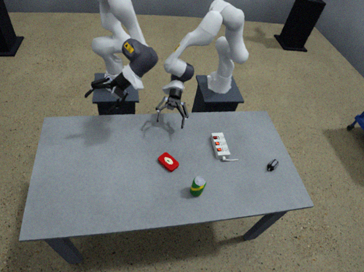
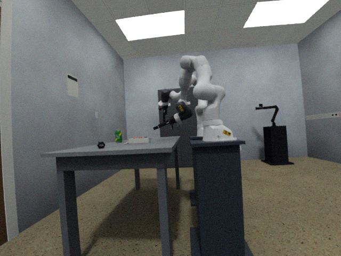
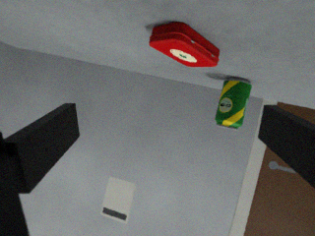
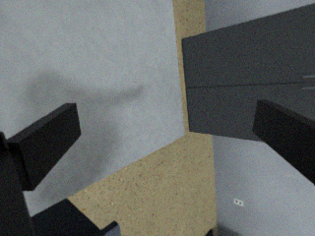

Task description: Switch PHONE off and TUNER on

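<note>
The left gripper [image 1: 169,123] [image 2: 156,128] [image 3: 169,121] stands wide open with nothing between its black fingers; it hangs above the robot-side edge of the table, aimed outward over the top, a pose that leaves room to turn down towards the work. The right gripper [image 1: 99,102] [image 2: 164,119] [image 4: 166,117] is open and bare too, held off near the table's edge and well apart from the strip; probably the spare hand, useful if the strip needs bracing.

Further out on the grey rectangular table [image 1: 100,189] [image 2: 110,149] lies the white oblong power strip [image 1: 225,152] [image 2: 139,141], right way up, its three red rocker switches on top; two look brighter than the third, which may mean lit — the labels are too small to read, so which is PHONE or TUNER I cannot tell. Reading them seems the next need; a sloping press could slide the strip or catch the neighbouring switch.

The flat red tin with a pale oval label [image 1: 162,160] [image 3: 184,44] looks closed, contents hidden; the green and yellow cylindrical can [image 1: 198,186] [image 2: 118,136] [image 3: 233,104] stands upright, its inside unseen; the small dark rounded object [image 1: 272,165] [image 2: 100,144] sits beyond the strip.
</note>
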`<move>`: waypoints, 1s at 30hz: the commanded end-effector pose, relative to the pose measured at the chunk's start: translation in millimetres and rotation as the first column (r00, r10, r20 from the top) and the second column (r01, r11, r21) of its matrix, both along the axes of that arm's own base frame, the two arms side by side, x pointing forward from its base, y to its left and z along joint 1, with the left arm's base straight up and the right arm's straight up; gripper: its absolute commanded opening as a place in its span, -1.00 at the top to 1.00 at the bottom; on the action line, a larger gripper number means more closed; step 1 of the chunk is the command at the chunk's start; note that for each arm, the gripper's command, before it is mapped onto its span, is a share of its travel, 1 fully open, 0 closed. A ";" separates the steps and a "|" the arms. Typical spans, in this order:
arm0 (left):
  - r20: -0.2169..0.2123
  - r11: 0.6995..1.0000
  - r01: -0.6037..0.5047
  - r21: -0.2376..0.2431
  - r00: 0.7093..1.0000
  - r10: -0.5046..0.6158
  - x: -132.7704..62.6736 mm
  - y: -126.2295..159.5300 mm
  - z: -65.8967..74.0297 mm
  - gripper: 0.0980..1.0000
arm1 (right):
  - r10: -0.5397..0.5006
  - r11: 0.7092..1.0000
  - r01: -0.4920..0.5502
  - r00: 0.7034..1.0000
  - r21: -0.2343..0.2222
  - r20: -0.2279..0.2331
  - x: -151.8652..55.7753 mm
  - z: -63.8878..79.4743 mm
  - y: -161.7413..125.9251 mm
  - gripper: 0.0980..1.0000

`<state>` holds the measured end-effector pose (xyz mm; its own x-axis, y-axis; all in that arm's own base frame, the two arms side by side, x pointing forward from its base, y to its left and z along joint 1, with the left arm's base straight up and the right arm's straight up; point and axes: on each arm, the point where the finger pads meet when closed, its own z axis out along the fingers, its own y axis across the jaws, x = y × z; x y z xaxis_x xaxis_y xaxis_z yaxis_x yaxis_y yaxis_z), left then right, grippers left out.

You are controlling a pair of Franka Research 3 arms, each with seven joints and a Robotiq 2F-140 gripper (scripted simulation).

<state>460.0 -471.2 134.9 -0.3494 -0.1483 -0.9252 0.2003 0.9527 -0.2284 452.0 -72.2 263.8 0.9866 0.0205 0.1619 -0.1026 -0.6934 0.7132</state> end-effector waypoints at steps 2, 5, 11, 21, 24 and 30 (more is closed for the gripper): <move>0.000 1.000 0.000 0.000 1.000 0.000 0.0 -0.1 0.1 -1.00 | 0.000 1.000 0.000 1.000 0.000 0.000 0.0 0.1 0.0 -1.00; 0.000 1.000 0.000 0.000 1.000 0.000 0.0 -0.1 0.1 -1.00 | 0.000 1.000 0.000 1.000 0.000 0.000 0.0 0.1 0.0 -1.00; 0.000 1.000 0.000 0.000 1.000 0.000 0.0 -0.1 0.1 -1.00 | 0.000 1.000 0.000 1.000 0.000 0.000 0.0 0.1 0.0 -1.00; -0.009 0.999 -0.044 0.005 0.999 0.044 8.6 12.3 0.5 -1.00 | -0.005 1.000 0.005 1.000 0.001 0.001 0.0 0.3 -1.3 -1.00; -0.045 0.980 -0.195 0.023 0.980 0.196 34.0 56.2 0.8 -1.00 | -0.025 1.000 0.025 1.000 0.007 0.002 -0.4 1.1 -6.7 -1.00; -0.103 0.927 -0.371 0.049 0.922 0.374 55.9 110.8 -1.1 -1.00 | -0.135 0.990 0.135 0.991 0.039 0.011 -3.6 5.8 -36.6 -1.00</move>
<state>509.6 -386.5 137.4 -0.3508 -0.2838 -0.8924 -0.1071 0.9589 -0.2628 452.6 -93.4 268.6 0.9834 -0.0559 0.1724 -0.1616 -0.7011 0.6946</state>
